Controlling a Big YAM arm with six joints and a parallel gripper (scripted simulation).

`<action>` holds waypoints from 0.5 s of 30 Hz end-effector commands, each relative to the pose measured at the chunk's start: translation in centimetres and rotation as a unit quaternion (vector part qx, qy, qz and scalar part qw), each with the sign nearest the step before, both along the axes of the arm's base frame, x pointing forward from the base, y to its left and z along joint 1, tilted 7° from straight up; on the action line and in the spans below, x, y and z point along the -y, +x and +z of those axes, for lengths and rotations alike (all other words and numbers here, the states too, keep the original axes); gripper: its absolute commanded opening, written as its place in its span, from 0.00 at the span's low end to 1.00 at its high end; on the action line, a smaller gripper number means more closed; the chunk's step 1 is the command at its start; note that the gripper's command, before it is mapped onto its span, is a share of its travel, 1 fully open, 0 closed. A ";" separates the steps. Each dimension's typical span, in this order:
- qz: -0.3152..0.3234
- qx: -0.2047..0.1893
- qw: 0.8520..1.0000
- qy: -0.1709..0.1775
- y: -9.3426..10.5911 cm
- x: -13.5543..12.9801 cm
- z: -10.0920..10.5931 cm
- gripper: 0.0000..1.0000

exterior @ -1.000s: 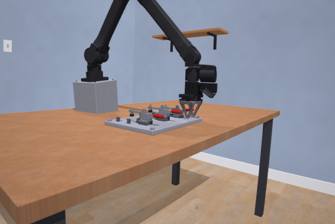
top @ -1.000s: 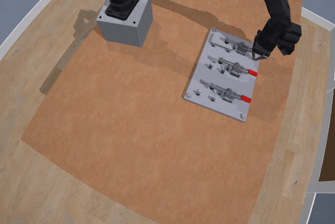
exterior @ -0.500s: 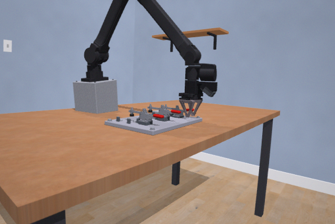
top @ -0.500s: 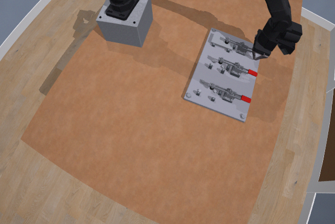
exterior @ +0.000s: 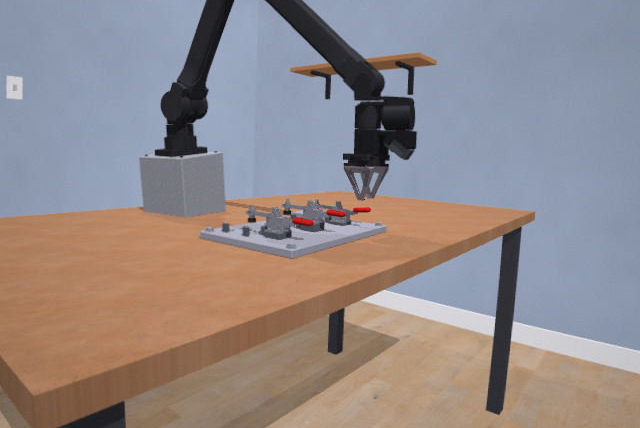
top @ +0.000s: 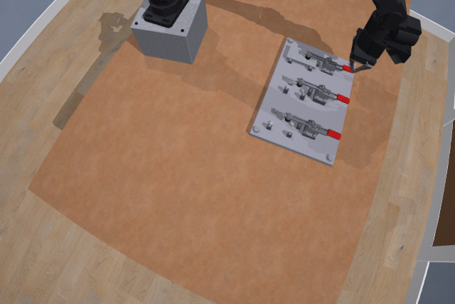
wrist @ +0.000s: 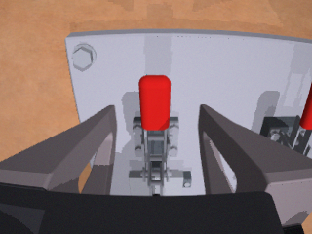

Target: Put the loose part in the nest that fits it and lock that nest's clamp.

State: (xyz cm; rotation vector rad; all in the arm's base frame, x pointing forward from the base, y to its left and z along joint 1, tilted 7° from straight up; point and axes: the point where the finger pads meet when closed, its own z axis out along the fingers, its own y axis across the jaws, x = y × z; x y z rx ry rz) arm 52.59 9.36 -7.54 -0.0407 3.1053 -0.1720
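The fixture plate carries three nests with clamps. A light grey part lies in the far nest, under that clamp's bar; whether it sits flat against every block is too small to tell. The far clamp's red handle points outward, about level. The middle red handle and near red handle also point outward. My gripper is open and empty, pointing down just above the far handle.
The middle and near nests show bare pads and blocks. The arm's grey base block stands behind the plate. The other clamps stand beside the far one. Bolt heads rise at the plate's corners.
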 end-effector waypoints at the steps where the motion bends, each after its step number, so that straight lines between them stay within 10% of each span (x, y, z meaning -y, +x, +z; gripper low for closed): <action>1: -0.002 0.005 1.000 0.002 1.5 -0.7 0.7 0.45; 4: 0.000 -0.021 1.000 -0.004 -1.0 -0.2 -0.7 0.45; 15: 0.000 -0.001 1.000 0.001 0.4 -0.6 0.6 0.45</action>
